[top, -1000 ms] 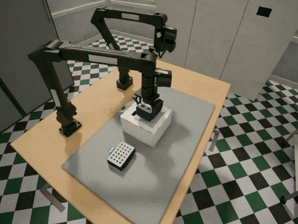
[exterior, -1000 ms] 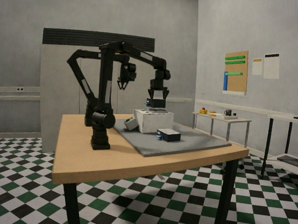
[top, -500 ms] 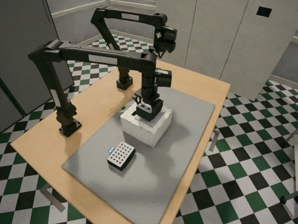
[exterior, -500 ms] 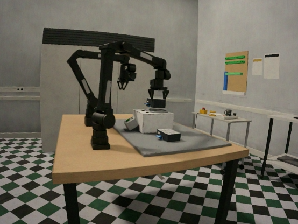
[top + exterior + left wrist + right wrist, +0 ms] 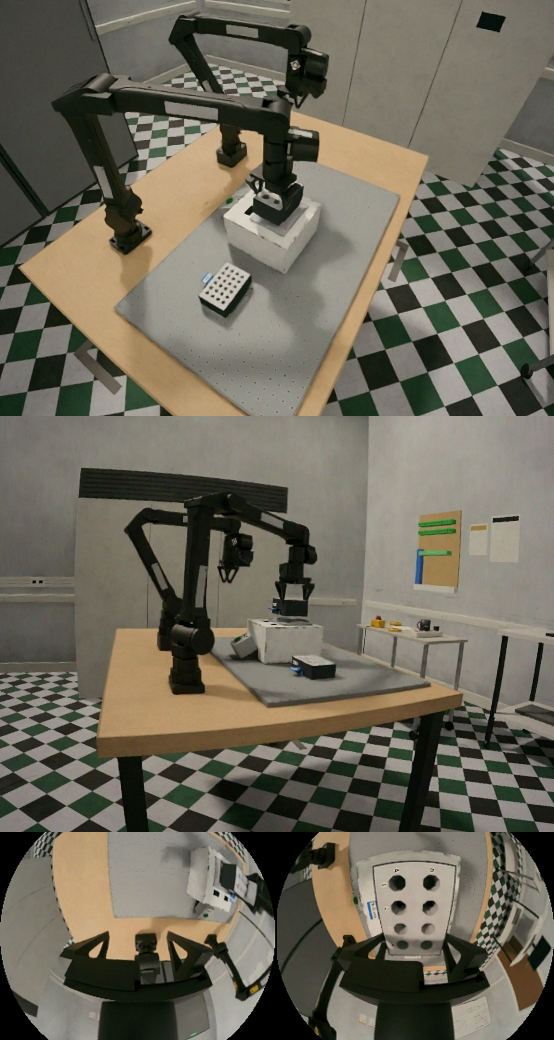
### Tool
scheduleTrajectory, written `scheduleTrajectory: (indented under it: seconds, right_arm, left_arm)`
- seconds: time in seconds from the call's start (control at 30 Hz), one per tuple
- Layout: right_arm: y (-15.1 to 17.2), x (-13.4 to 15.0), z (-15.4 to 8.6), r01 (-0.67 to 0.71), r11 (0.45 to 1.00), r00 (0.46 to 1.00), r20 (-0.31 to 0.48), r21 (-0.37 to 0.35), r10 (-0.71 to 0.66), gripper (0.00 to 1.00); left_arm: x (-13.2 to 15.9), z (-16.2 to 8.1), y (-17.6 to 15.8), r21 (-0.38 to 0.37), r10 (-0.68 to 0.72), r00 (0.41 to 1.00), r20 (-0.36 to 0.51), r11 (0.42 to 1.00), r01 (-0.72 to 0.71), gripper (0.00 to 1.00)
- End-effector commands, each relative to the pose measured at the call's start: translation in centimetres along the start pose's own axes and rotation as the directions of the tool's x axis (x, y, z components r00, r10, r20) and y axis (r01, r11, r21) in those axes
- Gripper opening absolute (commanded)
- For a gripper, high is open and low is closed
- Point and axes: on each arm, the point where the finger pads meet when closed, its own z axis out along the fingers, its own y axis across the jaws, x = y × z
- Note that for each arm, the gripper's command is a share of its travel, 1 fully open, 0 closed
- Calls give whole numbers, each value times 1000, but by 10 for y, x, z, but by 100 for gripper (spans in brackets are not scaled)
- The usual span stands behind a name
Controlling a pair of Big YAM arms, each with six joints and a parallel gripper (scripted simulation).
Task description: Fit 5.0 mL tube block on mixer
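Wooden table [image 5: 172,200] [image 5: 145,711] [image 5: 70,874] [image 5: 335,902]: grey mat [image 5: 320,320] [image 5: 280,691] [image 5: 149,883] [image 5: 472,892], bearing white mixer [image 5: 265,245] [image 5: 290,643] [image 5: 200,876] [image 5: 366,883], small-holed block [image 5: 225,290] [image 5: 313,667].

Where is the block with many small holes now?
In the top view, the small-hole block lies on the grey mat, below and left of the white mixer.

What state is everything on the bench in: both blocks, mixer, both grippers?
Large-hole block: held over the mixer's plate, roughly level, not latched.
Small-hole block: flat on the mat, beside the mixer.
Mixer: standing on the mat, no block fitted.
Left gripper: open, raised, holding nothing.
Right gripper: shut on the large-hole block.
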Motion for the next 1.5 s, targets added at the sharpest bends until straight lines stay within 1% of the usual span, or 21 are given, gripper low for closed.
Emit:
scheduleTrajectory:
  seconds: [0.0, 0.4, 0.63, 0.73, 0.87, 0.9, 0.97, 1.03, 1.07, 1.3, 1.37, 1.47]
  right_arm:
    - [-26, -16, -72, 4, 989, 996, 92, 148, -18, 0]
    - [-27, -17, -71, 4, 989, 996, 92, 147, -18, 0]
    - [-27, -17, -71, 4, 989, 996, 92, 147, -18, 0]
    - [-35, -12, -57, 8, 999, 997, 80, 42, -11, 0]
    - [-40, -7, -38, 10, 997, 998, 61, -74, -5, 0]
    - [-38, -5, -37, 11, 996, 999, 52, -83, -7, 0]
    - [-33, -7, -36, 18, 997, 999, 42, -76, -15, 0]
    - [-25, -11, -41, 26, 997, 998, 54, -70, -22, 0]
    - [-23, -11, -42, 26, 998, 999, 23, -65, -25, 0]
    - [-19, -12, -43, 9, 999, 999, 40, -51, -7, 0]
    - [-18, -12, -44, 4, 999, 998, 64, -47, -1, 0]
    - [-19, -5, -44, -7, 999, 999, 50, -36, 9, 0]
  left_arm:
    - [-16, -28, 6, -14, -17, 997, 81, 1000, 18, 100]
    - [-19, -32, 7, -15, -17, 996, 92, 1000, 18, 100]
    - [-15, -25, 6, -12, -17, 997, 75, 1000, 18, 100]
    - [-13, -20, 6, -10, -17, 998, 63, 1000, 18, 100]
    - [-9, -14, 5, -8, -17, 999, 48, 1000, 17, 100]
    - [-9, -12, 5, -7, -17, 999, 44, 1000, 17, 100]
    - [-7, -9, 4, -6, -17, 999, 36, 1000, 17, 100]
    - [-5, -6, 4, -4, -17, 999, 28, 1000, 17, 100]
    - [-4, -4, 4, -4, -17, 1000, 24, 1000, 17, 100]
    - [-3, -2, 4, -3, -17, 1000, 20, 1000, 17, 100]
    - [-3, -2, 3, -2, -17, 1000, 18, 1000, 17, 100]
    - [-2, 0, 3, -2, -17, 1000, 15, 1000, 17, 100]
